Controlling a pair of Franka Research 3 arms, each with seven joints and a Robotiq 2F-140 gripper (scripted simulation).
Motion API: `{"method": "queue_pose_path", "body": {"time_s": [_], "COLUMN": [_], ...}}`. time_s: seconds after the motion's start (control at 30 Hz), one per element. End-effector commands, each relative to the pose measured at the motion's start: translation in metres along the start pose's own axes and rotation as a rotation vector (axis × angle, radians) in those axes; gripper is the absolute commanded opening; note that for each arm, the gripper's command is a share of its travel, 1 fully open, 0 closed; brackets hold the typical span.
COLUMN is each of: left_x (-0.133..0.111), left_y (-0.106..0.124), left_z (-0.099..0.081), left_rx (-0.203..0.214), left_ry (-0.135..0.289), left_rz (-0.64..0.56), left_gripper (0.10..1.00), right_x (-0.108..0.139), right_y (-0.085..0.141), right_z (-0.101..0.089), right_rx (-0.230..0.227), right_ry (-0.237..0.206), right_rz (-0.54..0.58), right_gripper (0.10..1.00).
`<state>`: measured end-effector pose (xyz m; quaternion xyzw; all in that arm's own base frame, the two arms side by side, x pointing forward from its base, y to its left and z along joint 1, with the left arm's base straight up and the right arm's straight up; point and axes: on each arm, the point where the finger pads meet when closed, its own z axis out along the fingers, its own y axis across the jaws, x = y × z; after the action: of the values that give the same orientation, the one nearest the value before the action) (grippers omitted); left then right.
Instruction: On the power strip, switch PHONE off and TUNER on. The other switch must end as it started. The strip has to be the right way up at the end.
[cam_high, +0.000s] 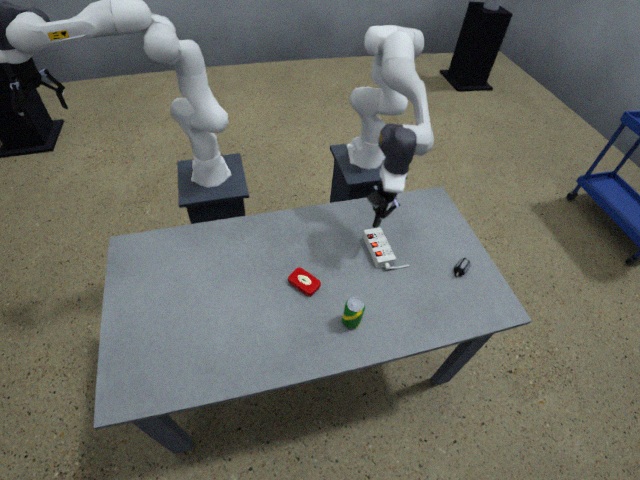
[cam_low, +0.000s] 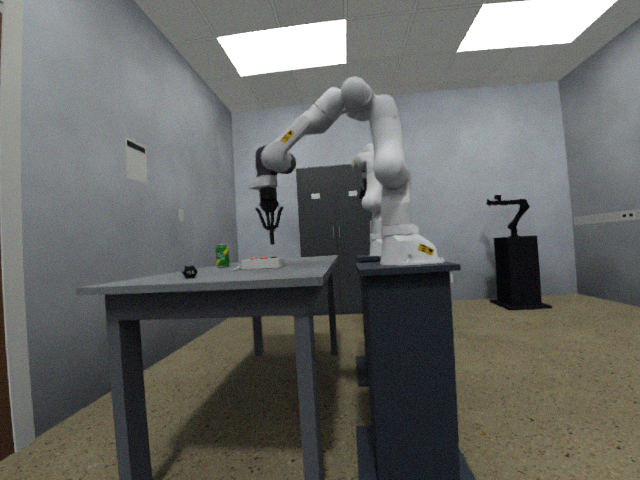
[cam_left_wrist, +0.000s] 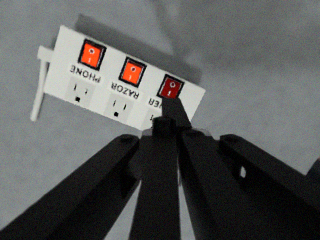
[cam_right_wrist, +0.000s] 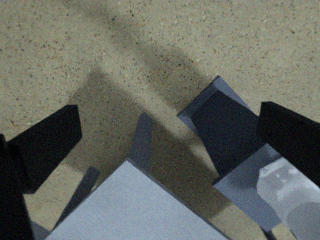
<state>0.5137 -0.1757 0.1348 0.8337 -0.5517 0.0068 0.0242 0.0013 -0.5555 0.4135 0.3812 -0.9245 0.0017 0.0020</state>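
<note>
While left hand (cam_high: 376, 224) (cam_low: 272, 242) (cam_left_wrist: 170, 107) is hovering fully shut, empty, nr TUNER switch (cam_high: 370, 236) (cam_left_wrist: 170, 87), misaligned tip is risking hitting strip (cam_high: 383, 255) (cam_low: 262, 264) (cam_left_wrist: 115, 80) casing.

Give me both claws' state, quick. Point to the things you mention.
Left claw (cam_high: 376, 224) (cam_low: 272, 242) (cam_left_wrist: 170, 107): closed, holding nothing, above the power strip (cam_high: 383, 253) (cam_low: 262, 264) (cam_left_wrist: 112, 102).
Right claw (cam_high: 42, 100) (cam_right_wrist: 170, 117): open wide, holding nothing.
</note>
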Motion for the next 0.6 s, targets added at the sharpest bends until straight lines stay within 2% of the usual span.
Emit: {"method": "queue_pose_path", "body": {"time_s": [0.0,0.37,0.43,0.47,0.57], "left_x": [0.0022,0.0022,0.0022,0.0022,0.0022], "left_y": [0.0005,0.0005,0.0005,0.0005,0.0005], "left_z": [-0.0005,-0.0005,-0.0005,-0.0005,-0.0005], "left_rx": [0.013,0.005,0.005,0.005,0.007], "left_ry": [-0.004,0.01,0.01,0.01,0.009], "left_rz": [-0.279,-0.583,-0.583,-0.654,-0.73], "left_gripper": [0.099,0.099,0.099,0.099,0.099], "right_x": [0.0,0.0,0.0,0.0,0.0], "right_y": [0.0,0.0,0.0,0.0,0.0], "right_z": [-0.0001,-0.0001,-0.0001,-0.0001,-0.0001], "right_rx": [0.0,0.0,0.0,0.0,0.0], "right_ry": [0.0,0.0,0.0,0.0,0.0], "right_rz": [0.0,0.0,0.0,0.0,0.0], "right_gripper": [1.0,1.0,1.0,1.0,1.0]}}
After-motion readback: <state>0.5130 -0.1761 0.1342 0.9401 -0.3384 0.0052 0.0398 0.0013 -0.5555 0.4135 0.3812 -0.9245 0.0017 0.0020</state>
